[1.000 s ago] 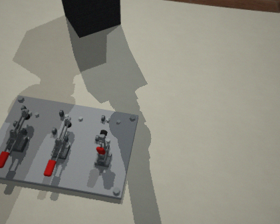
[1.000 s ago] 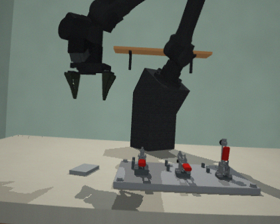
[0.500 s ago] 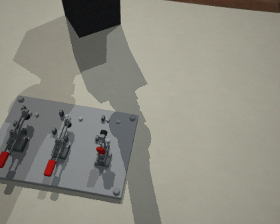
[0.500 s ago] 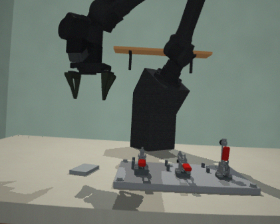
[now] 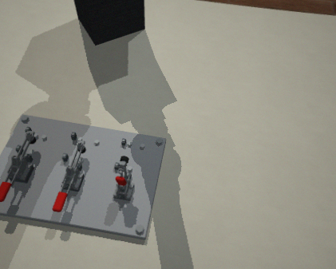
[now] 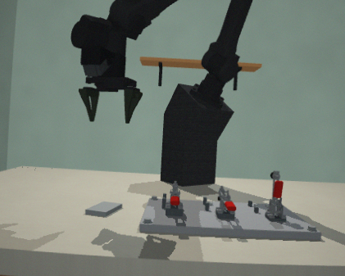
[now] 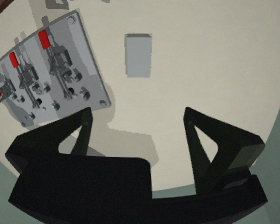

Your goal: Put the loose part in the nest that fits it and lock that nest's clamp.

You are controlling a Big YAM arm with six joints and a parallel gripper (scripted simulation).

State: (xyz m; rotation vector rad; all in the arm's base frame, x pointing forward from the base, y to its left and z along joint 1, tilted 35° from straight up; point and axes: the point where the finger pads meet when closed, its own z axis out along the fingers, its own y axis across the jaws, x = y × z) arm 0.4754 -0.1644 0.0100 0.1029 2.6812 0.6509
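Hovering w/ fingers [image 6: 111,106] wide apart above loose part [image 6: 104,209].
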